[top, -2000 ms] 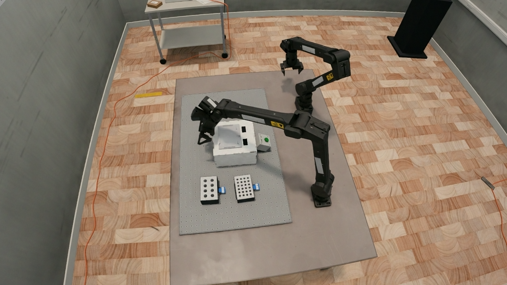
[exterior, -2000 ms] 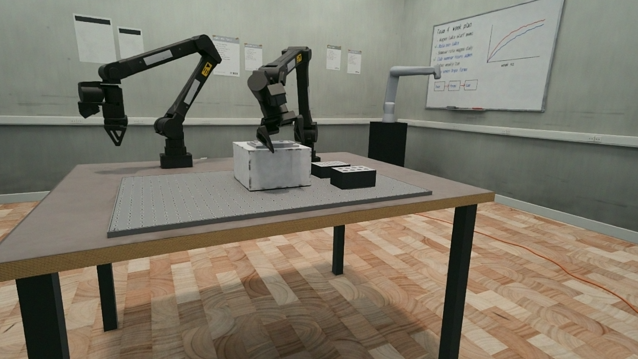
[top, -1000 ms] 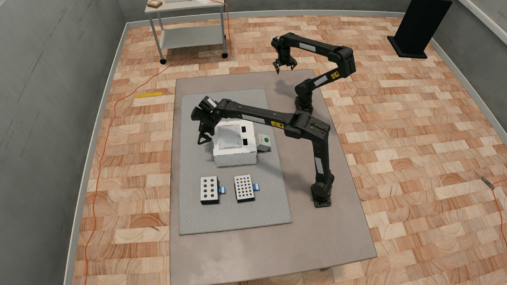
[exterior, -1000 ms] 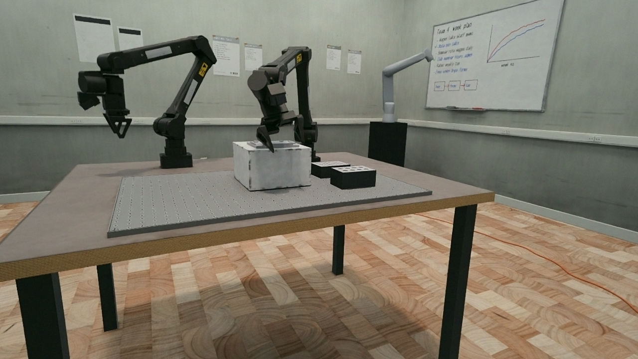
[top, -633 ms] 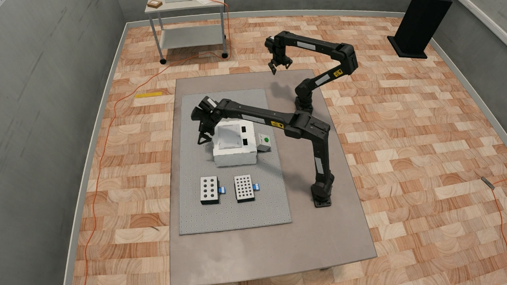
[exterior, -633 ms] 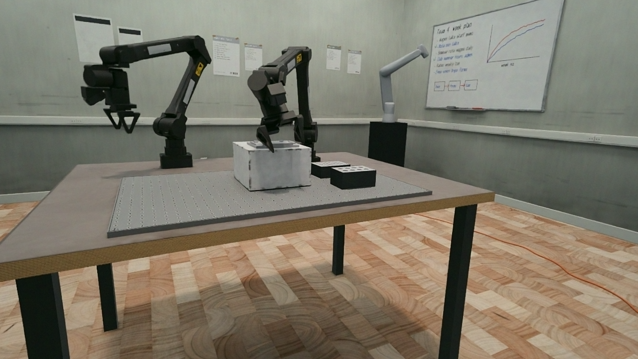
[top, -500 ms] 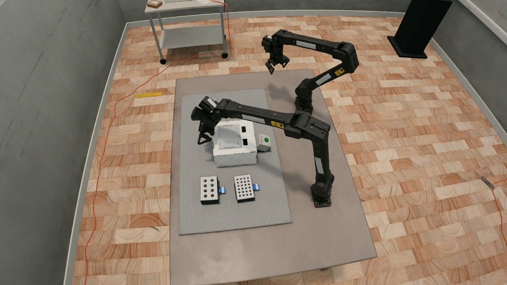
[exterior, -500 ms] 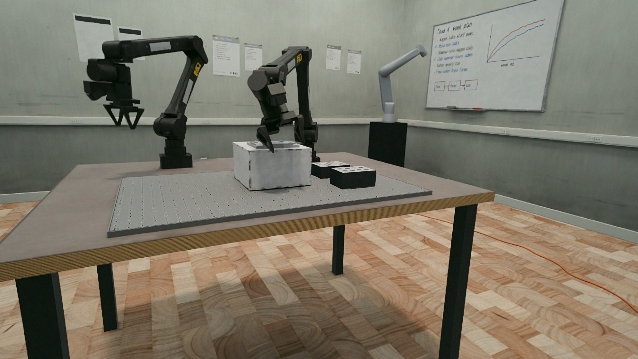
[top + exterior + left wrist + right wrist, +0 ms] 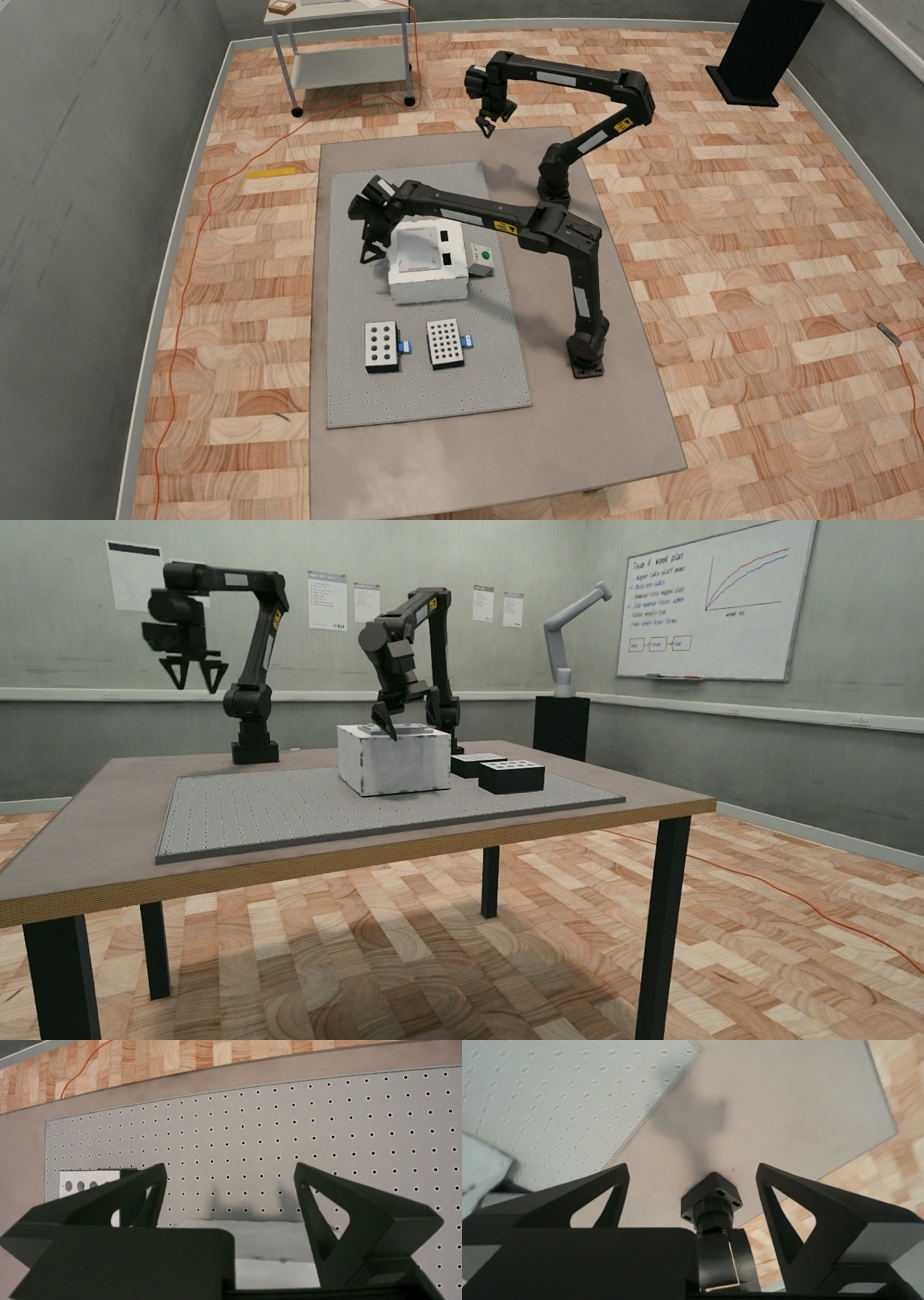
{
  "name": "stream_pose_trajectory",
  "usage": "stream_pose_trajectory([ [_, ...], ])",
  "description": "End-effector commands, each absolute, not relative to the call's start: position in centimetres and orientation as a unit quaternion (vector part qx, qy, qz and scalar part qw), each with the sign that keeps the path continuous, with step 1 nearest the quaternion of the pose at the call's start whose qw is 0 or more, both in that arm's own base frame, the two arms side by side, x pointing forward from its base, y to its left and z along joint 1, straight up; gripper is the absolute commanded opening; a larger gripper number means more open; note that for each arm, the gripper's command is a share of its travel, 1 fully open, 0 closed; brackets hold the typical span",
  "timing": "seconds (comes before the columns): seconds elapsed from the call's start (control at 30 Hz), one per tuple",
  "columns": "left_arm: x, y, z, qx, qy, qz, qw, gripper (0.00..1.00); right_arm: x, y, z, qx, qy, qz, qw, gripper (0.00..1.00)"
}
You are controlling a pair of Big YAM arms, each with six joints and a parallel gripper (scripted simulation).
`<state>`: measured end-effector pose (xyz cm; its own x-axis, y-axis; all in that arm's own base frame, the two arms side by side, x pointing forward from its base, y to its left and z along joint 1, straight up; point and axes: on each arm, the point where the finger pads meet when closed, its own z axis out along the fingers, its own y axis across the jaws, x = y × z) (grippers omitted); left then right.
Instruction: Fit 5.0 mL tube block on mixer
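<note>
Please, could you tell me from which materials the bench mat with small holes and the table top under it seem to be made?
The mat looks like painted or anodised metal, matt grey, with even rows of holes; rigid plastic is possible. The table top seems plywood, since its edge shows thin tan layers, with a smooth grey-brown, perhaps laminate, surface.

Mixer (image 9: 429,290) (image 9: 406,760) (image 9: 274,1242) — matt white, scuffed edges — plastic-looking.
</note>
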<state>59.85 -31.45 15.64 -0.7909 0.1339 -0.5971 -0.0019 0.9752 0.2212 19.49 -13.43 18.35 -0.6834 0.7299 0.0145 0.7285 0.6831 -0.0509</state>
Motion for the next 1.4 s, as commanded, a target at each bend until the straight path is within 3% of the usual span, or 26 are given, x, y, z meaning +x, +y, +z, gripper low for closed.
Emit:
stream_pose_trajectory([
  [0.0, 60.1, -31.9, 14.5, 0.034, 0.940, 0.105, 0.322, 1.00, 21.5, -12.9, 20.7, -0.358, -0.934, 0.019, 0.007, 1.00],
  [1.37, 59.6, -31.6, 14.2, 0.039, 0.943, 0.113, 0.309, 1.00, 25.8, -5.3, 25.6, -0.002, -1.000, -0.008, -0.006, 1.00],
])
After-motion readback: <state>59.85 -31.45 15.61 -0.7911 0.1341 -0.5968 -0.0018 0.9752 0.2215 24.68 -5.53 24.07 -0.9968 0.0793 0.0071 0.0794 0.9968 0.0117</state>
